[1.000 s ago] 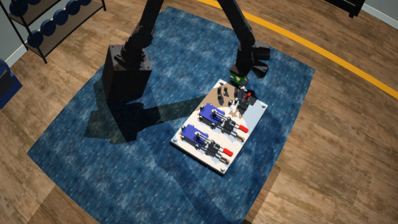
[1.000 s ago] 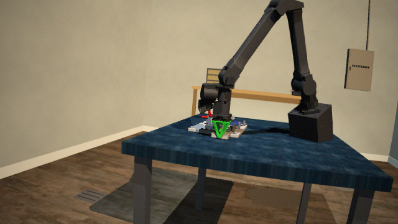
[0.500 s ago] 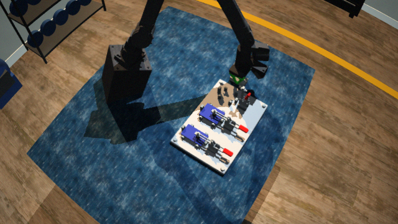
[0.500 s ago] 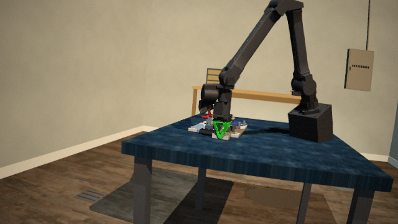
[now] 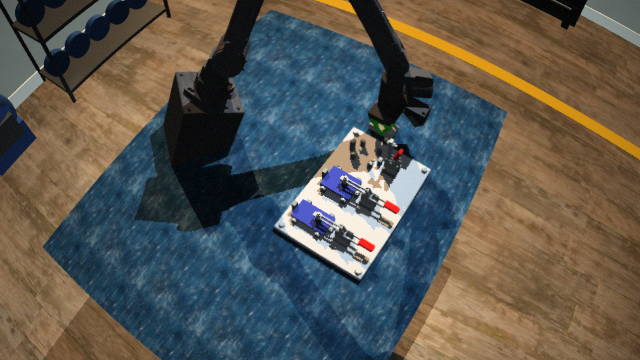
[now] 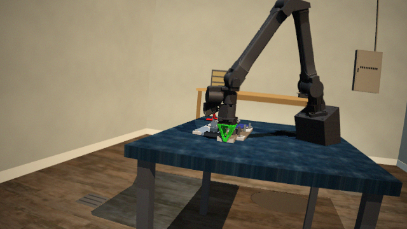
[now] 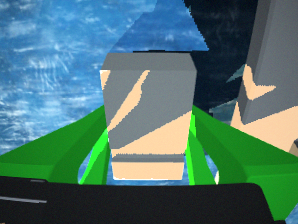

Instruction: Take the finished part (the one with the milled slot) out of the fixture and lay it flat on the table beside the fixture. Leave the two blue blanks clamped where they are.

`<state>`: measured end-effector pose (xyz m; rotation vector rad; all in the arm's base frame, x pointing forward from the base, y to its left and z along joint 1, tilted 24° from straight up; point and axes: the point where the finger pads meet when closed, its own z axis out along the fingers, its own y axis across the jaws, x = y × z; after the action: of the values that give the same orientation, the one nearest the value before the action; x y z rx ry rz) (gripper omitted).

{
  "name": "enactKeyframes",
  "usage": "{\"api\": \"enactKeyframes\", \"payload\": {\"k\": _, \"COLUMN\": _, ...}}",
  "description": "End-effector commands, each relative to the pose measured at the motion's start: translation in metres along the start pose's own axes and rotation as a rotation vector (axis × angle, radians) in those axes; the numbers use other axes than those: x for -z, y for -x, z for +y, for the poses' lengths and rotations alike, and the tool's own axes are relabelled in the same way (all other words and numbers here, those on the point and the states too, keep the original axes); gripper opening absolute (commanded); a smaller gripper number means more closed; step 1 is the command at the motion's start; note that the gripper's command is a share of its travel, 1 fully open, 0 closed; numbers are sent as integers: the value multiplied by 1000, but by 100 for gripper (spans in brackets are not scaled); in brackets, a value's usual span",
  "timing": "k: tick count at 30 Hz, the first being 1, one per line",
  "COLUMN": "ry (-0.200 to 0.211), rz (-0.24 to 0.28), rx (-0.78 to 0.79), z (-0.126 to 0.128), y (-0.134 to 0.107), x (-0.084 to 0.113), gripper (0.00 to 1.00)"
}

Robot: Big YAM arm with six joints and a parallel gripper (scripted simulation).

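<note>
- End effector (image 5: 384, 130) (image 6: 225, 139) (image 7: 148, 112) closed on part (image 6: 230, 140) (image 7: 150, 95), one green finger each side.
- Part out of fixture (image 5: 412, 181) (image 6: 242, 138) (image 7: 272, 75), just beside it; can't tell if it's touching bench (image 5: 300, 310) (image 6: 270, 152) (image 7: 50, 75).
- Both blue blanks (image 5: 336, 181) (image 5: 306, 214) still clamped.

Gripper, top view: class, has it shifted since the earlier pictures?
No clear shift: the gripper remains just off the same corner of the fixture plate.
</note>
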<state>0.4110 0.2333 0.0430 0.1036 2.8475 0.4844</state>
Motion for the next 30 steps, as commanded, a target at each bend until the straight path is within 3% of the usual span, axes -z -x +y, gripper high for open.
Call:
{"api": "enactKeyframes", "payload": {"k": 1, "ry": 5, "rz": -2, "rx": -8, "z": 2, "y": -2, "x": -4, "gripper": 0}}
{"api": "enactKeyframes", "payload": {"k": 30, "ry": 3, "rz": 2, "rx": -8, "z": 1, "y": -4, "x": -6, "gripper": 0}}
